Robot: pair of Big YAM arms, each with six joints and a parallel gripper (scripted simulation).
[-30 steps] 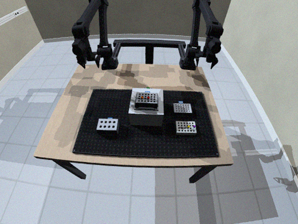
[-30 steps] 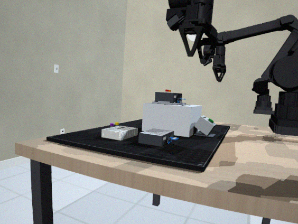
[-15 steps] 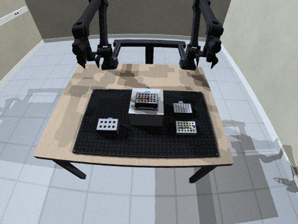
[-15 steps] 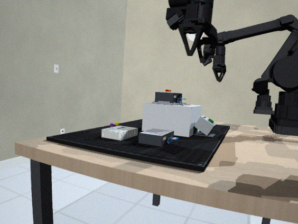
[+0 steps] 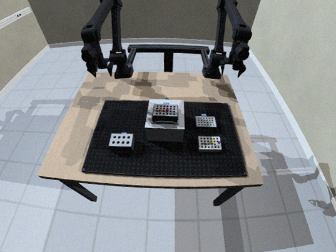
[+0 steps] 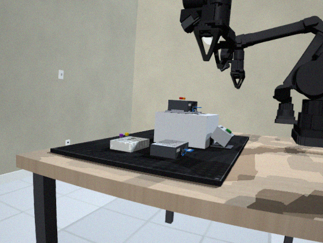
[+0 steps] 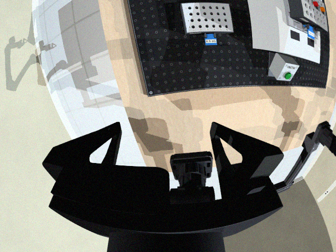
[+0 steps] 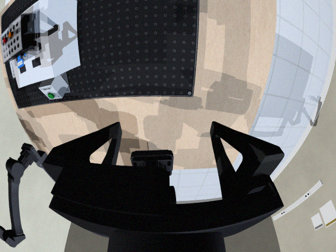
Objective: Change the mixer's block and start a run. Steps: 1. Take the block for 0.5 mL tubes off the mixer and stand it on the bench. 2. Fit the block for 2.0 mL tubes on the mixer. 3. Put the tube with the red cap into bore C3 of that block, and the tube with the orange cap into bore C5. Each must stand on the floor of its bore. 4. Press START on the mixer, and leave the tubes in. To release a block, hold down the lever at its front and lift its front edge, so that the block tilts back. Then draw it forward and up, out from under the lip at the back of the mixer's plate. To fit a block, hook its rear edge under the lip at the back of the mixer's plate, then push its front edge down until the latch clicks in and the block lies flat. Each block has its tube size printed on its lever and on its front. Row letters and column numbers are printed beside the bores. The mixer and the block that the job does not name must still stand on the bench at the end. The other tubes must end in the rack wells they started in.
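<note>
The 0.5 mL block [image 5: 205, 121] [image 6: 164, 151] [image 7: 208, 17] stands flat on the bench mat beside the mixer [image 5: 165, 135] [image 6: 183, 126]. Another block [image 5: 164, 119] [image 6: 178, 106] with small bores sits on the mixer's plate and looks flat; its lever print is too small to read. A red cap [image 5: 167, 110] [image 7: 315, 4] [image 8: 5, 40] and an orange cap [image 5: 160, 109] [image 7: 322, 9] [image 8: 10, 34] show in its bores; bore labels and tube depth cannot be read. My left gripper [image 7: 165, 127] [image 5: 231, 74] and right gripper [image 8: 165, 126] [image 5: 102, 75] are open, empty and high above the table's edge.
The START box with its green button [image 6: 228, 130] [image 7: 288, 75] [image 8: 50, 95] stands in front of the mixer. A block with large bores [image 5: 121, 139] stands across the mixer from the 0.5 mL block. A rack [image 5: 208, 150] [image 6: 123, 146] holds yellow-capped [image 5: 212, 142] and purple-capped [image 5: 218, 142] tubes.
</note>
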